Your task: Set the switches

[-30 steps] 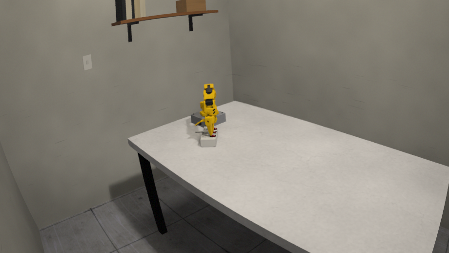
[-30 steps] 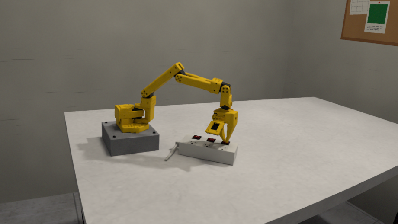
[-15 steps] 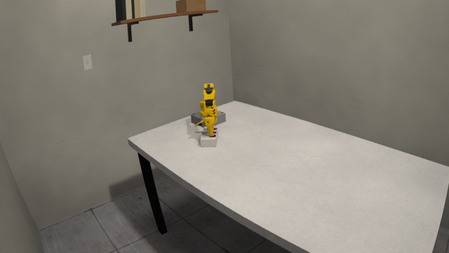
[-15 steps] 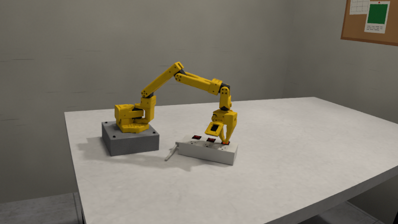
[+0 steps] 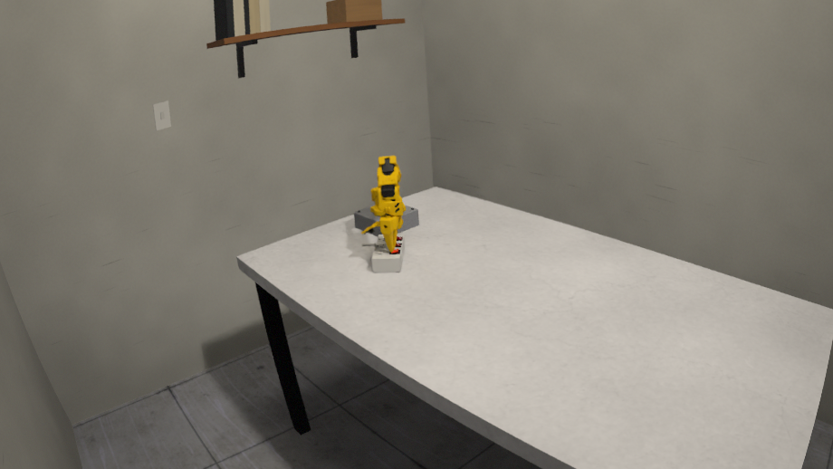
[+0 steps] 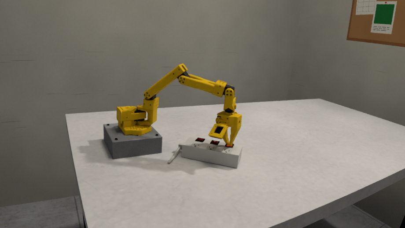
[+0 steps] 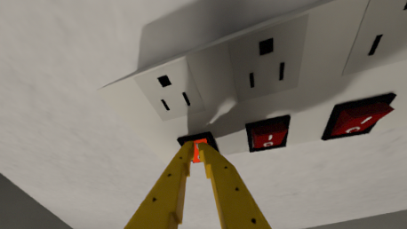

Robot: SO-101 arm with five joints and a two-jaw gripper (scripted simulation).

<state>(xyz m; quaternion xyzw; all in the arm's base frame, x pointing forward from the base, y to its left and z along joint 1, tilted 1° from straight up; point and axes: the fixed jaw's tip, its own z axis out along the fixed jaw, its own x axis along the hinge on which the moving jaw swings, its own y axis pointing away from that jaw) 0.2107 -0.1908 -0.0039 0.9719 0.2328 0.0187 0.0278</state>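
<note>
The closed jaws (image 5: 393,251) (image 6: 229,145) touch the glowing far-end switch (image 6: 231,146) (image 7: 200,155). The middle switch (image 5: 397,244) (image 6: 215,142) (image 7: 268,133) is dark.

We cannot see all of the switch farthest from the cable (image 5: 396,252) (image 7: 196,155), because the gripper (image 5: 392,250) (image 6: 230,145) (image 7: 196,144) covers part of it. The wrist view's right edge cuts off the power strip (image 5: 387,263) (image 6: 209,155) (image 7: 215,84) and the outlet nearest the cable (image 6: 196,145) (image 7: 378,33), leaving the cable (image 5: 368,244) (image 6: 173,155) outside. From the top, we find the strip's switch markings too small to read. High above the strip, the upper edge crops the books (image 5: 224,20).
</note>
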